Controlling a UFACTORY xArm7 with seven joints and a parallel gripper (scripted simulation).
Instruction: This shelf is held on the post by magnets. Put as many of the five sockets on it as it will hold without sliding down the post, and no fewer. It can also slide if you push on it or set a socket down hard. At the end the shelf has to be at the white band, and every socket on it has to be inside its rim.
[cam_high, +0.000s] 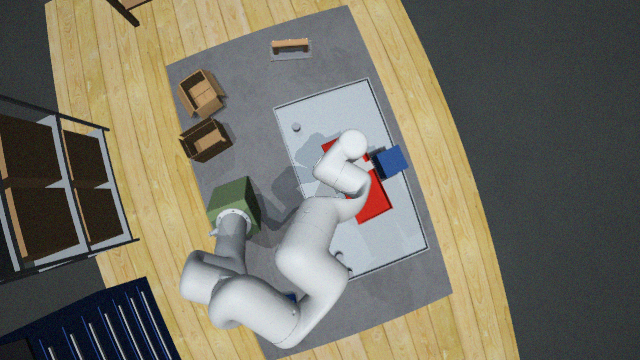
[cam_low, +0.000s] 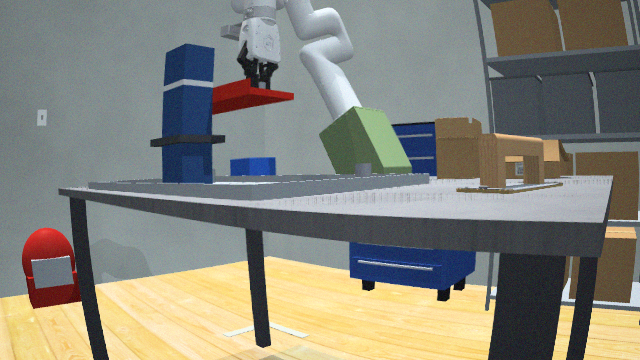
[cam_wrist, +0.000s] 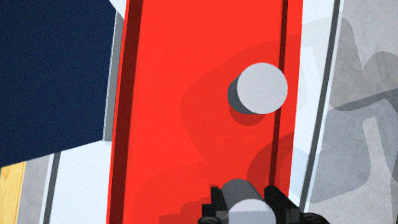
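Note:
The red shelf (cam_high: 375, 202) (cam_low: 230, 98) (cam_wrist: 175, 75) is on the blue post (cam_high: 392, 161) (cam_low: 187, 115). In the exterior view its visible edge meets the post just below the white band (cam_low: 200, 84); exact alignment is unclear. One grey socket (cam_wrist: 262, 88) stands on the shelf near its outer rim. My gripper (cam_low: 261, 84) (cam_wrist: 242, 206) is shut on another socket (cam_wrist: 251, 212), low over the shelf inside the rim; whether its base touches is hidden. A third socket (cam_high: 296, 127) (cam_low: 363, 169) stands on the pale tray, and two more (cam_high: 339, 255) (cam_high: 349, 272) are partly hidden by the arm.
A black collar (cam_low: 187, 140) rings the post below the shelf. The low-rimmed tray (cam_high: 320, 102) lies under the shelf. A blue block (cam_low: 253, 166), a green arm base (cam_high: 227, 200) (cam_low: 370, 140), two open cartons (cam_high: 202, 95) (cam_high: 207, 141) and a wooden bridge (cam_high: 290, 44) (cam_low: 512, 142) stand around it.

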